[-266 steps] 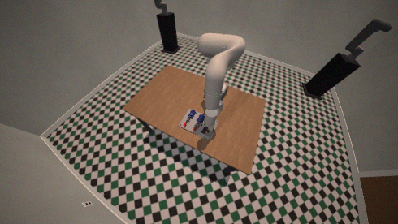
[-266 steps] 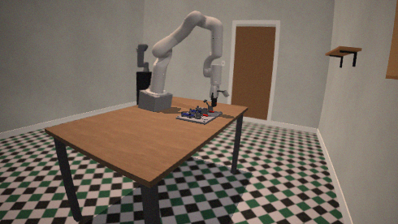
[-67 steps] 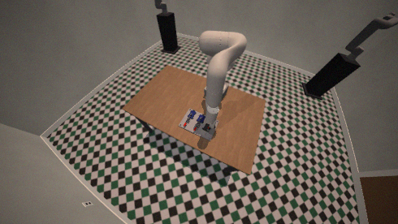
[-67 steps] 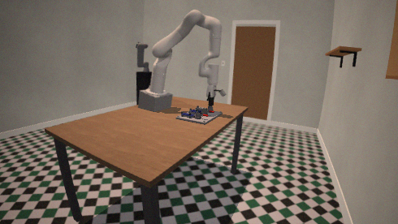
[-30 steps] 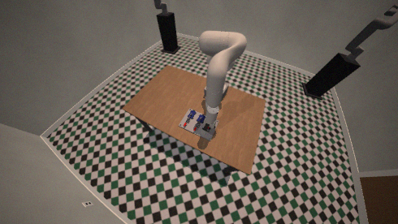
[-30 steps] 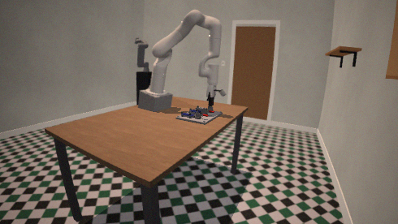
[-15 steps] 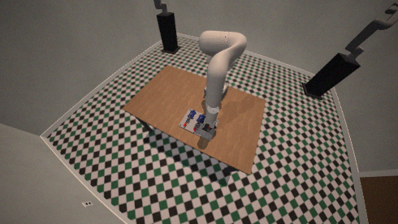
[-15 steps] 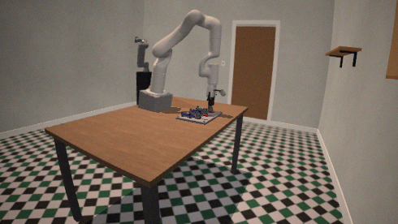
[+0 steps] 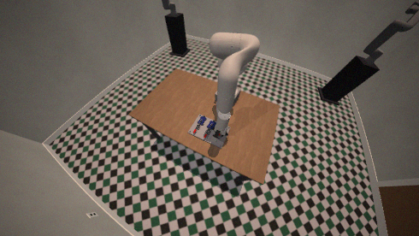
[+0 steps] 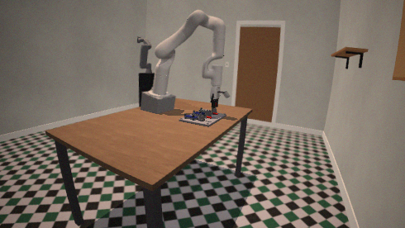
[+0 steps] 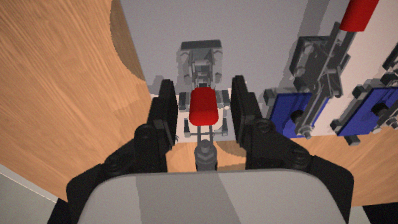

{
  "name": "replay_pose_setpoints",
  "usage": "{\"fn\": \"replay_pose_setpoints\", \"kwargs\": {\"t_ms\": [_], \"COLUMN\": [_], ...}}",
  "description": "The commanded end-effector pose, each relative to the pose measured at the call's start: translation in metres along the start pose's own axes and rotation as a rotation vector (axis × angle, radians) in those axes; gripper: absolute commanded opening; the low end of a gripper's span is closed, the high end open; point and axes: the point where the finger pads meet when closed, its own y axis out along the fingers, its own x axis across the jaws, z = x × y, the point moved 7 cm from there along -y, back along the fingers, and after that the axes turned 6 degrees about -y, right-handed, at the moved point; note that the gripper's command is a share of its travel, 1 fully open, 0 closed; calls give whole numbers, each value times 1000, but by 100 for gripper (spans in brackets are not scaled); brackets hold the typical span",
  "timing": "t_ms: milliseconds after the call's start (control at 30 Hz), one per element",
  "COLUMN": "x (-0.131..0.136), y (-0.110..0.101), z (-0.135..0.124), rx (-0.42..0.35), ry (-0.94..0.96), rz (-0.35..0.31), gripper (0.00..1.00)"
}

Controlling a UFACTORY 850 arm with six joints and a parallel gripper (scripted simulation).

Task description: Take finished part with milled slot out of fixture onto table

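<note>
My gripper [image 11: 203,92] [image 9: 221,133] [image 10: 213,110] is open. Its fingers stand on either side of the red handle [image 11: 204,107] of the leftmost toggle clamp, with a small gap on each side. Two blue blanks [image 11: 285,112] [image 11: 369,111] sit in their nests to the right, with clamp arms over them, and they show small in the top view [image 9: 203,119] [image 9: 211,125]. Another red clamp handle [image 11: 359,12] shows at the top right. The grey fixture plate [image 11: 240,25] [image 9: 196,129] [image 10: 203,121] lies on the wooden table [image 11: 60,90]. The slotted part is hidden under the clamp and my fingers.
The fixture lies near the table's edge [image 9: 201,150], below the arm [image 9: 228,77]. The arm's base block [image 10: 157,102] stands at the far side of the table.
</note>
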Motion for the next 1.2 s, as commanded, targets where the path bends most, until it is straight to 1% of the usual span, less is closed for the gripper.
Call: {"fn": "replay_pose_setpoints", "kwargs": {"t_ms": [0,633,1167], "x": [0,0,0], "y": [0,-2,-17], "z": [1,1,1], "rx": [1,2,2], "ry": [0,0,0], "rz": [0,0,0], "gripper": [47,47,47]}}
